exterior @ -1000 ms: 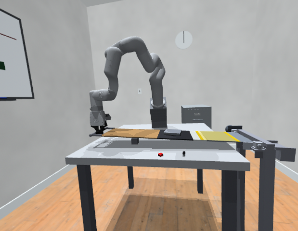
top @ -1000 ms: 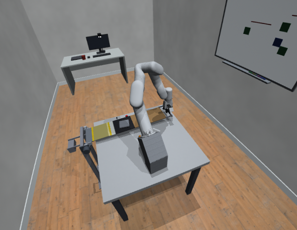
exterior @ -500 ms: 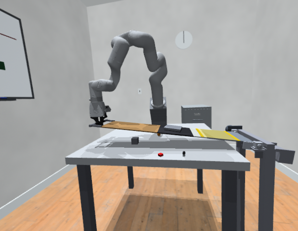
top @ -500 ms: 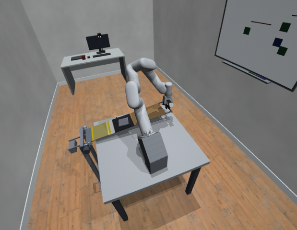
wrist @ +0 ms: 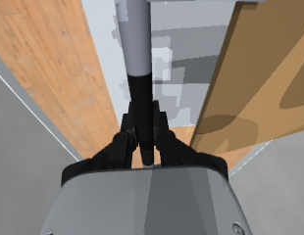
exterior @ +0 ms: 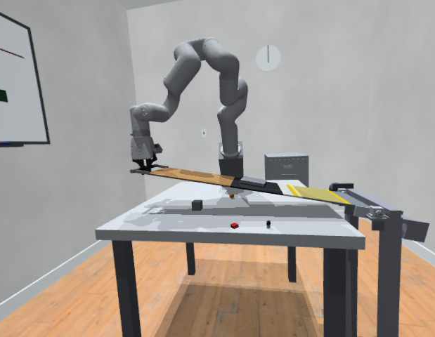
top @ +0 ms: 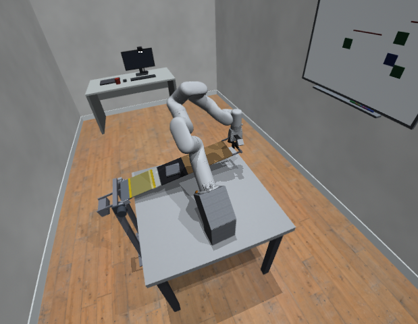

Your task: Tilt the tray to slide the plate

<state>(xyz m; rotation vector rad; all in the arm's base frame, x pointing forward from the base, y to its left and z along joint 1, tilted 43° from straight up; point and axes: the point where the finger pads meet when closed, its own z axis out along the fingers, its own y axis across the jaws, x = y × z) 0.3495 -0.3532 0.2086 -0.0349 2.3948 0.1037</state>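
One long tray (top: 205, 154) slopes down away from the pincer (top: 236, 143) in the top view, its bed brown near the pincer, then black, then yellow-tinted; the square grey steel plate (top: 172, 169) lies on the black stretch, and no writing is legible. From the exterior view the pincer (exterior: 145, 167) holds the tray's (exterior: 195, 176) raised end above the desk (exterior: 224, 232), the plate (exterior: 253, 180) flat on the black part, short of the tinted band (exterior: 315, 192). At the wrist, the pincer (wrist: 144, 142) pinches the tray's dark handle bar (wrist: 141, 98), brown bed (wrist: 260, 78) beside it.

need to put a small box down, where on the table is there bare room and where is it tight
Bare room: the table's near corner, between the arm's dark base block and the edges. Tight: the far strip under the raised tray, whose handle the gripper holds, and beside the red block and black peg.
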